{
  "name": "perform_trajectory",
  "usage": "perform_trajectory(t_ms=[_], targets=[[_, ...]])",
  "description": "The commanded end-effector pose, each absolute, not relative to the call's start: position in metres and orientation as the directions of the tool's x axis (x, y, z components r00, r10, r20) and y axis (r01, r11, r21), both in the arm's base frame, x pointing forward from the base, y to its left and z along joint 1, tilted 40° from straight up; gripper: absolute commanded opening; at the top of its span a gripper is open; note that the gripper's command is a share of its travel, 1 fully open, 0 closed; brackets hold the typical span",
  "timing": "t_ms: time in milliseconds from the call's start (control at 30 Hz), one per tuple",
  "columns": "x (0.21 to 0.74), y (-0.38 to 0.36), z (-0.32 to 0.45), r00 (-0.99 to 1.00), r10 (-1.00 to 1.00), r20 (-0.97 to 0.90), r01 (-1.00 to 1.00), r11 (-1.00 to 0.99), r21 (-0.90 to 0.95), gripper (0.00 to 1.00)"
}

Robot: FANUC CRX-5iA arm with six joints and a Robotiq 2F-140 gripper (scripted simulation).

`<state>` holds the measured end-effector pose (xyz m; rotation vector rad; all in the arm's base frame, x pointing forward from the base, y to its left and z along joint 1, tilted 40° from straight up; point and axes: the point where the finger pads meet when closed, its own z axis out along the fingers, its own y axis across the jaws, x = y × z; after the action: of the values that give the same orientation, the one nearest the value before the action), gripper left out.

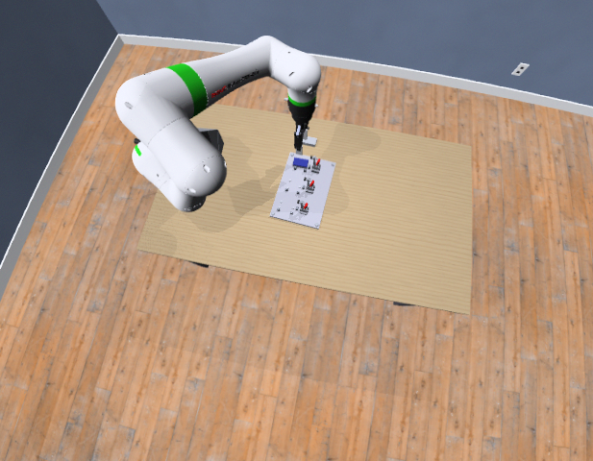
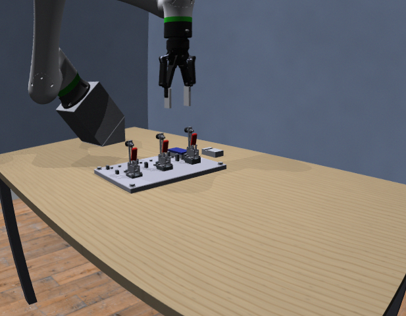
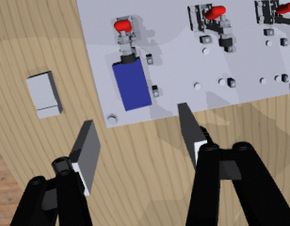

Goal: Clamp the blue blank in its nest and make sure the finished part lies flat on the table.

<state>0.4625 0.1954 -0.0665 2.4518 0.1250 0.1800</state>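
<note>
The blue blank (image 1: 301, 161) (image 2: 177, 150) (image 3: 132, 85) lies in the end nest of the fixture plate (image 1: 326, 184) (image 2: 196, 168) (image 3: 169, 47), beside its side blocks; exact contact cannot be told. That nest's clamp (image 1: 316, 165) (image 2: 193, 153) is open, with its bar upright and red handle (image 3: 122, 26) raised. The finished part (image 1: 309, 141) (image 2: 213, 151) (image 3: 42, 91) lies flat on the table beside the plate, its slot line showing. My gripper (image 1: 299, 151) (image 2: 177, 106) (image 3: 137, 125) is partly open and empty, pointing down high above the plate's blank end.
The middle clamp (image 1: 309, 186) (image 2: 164, 161) and the far-end clamp (image 1: 304, 207) (image 2: 133, 168) stand with bars upright over empty nests. Low pads and blocks stick up from the plate. A screw head (image 3: 111, 119) marks the plate corner near the blank. The table (image 1: 395, 223) (image 2: 264, 220) surrounds the plate.
</note>
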Motion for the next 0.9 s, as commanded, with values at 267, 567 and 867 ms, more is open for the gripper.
perform_trajectory(t_ms=[267, 567, 867], targets=[[0.4626, 0.1957, -0.0665, 0.986, 0.136, 0.098, 0.044, -0.773, 0.633, 0.28], [0.4626, 0.1957, -0.0665, 0.986, 0.136, 0.098, 0.044, -0.773, 0.633, 0.28], [0.4626, 0.1957, -0.0665, 0.986, 0.136, 0.098, 0.044, -0.773, 0.633, 0.0]])
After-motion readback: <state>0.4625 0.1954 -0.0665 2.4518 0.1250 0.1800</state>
